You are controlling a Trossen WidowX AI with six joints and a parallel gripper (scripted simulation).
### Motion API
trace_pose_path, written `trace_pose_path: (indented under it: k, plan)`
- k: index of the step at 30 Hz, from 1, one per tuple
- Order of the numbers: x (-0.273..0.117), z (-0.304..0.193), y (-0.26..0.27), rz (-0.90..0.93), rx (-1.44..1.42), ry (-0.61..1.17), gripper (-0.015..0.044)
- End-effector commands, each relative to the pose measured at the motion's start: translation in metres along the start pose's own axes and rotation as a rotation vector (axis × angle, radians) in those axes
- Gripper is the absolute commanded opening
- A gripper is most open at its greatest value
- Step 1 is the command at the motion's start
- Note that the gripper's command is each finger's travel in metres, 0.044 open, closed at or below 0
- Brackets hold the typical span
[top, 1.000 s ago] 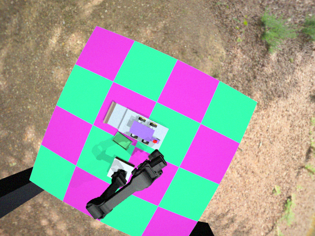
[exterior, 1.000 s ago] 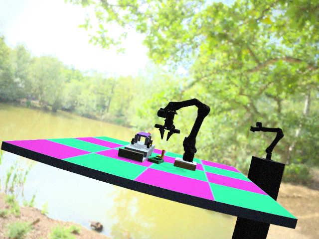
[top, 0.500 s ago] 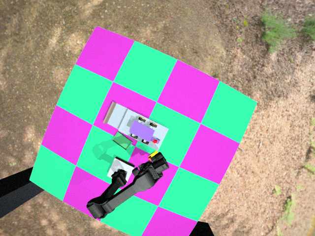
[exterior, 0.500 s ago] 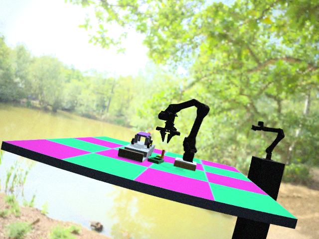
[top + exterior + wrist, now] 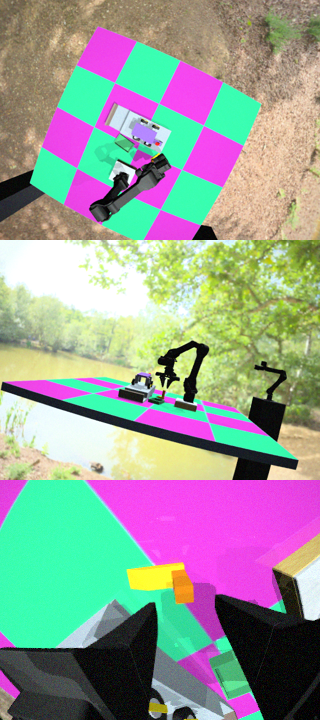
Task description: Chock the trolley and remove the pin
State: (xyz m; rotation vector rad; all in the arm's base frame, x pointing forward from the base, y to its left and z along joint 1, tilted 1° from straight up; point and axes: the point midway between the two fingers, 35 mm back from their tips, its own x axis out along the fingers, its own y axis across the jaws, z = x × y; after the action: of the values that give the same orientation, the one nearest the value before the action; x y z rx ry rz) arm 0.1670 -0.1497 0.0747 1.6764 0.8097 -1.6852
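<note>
The trolley [image 5: 144,133] [image 5: 143,374] has a purple top and stands on the pale ramp [image 5: 119,116] [image 5: 130,394] [image 5: 172,670]. The red-headed stop pin [image 5: 157,143] [image 5: 149,373] is at the trolley's uphill end. The yellow chock [image 5: 155,156] [image 5: 150,576] [image 5: 163,394] with its orange handle [image 5: 183,591] stands on the table beside the ramp's uphill end. The green tray [image 5: 124,142] [image 5: 156,401] [image 5: 234,681] lies beside the ramp's downhill part. My gripper [image 5: 165,387] [image 5: 186,604] points down, open and empty, above the chock; the handle shows between and beyond the fingertips in the wrist view. The black rubber base is not clearly visible.
A brown end board [image 5: 111,114] [image 5: 131,395] stands at the ramp's downhill end. My arm's white-topped base block [image 5: 115,169] [image 5: 185,404] [image 5: 310,590] stands near the tray. A second small arm [image 5: 276,373] stands on a black pillar beyond the table.
</note>
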Motion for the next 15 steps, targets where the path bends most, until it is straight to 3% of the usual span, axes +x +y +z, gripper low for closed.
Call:
trace_pose_path:
  k: [1, 15]
  plan:
    - [0.006, -0.001, -0.001, -0.006, 0.005, 0.006, 0.019]
    - [0.028, -0.001, -0.001, -0.006, 0.005, 0.006, 0.019]
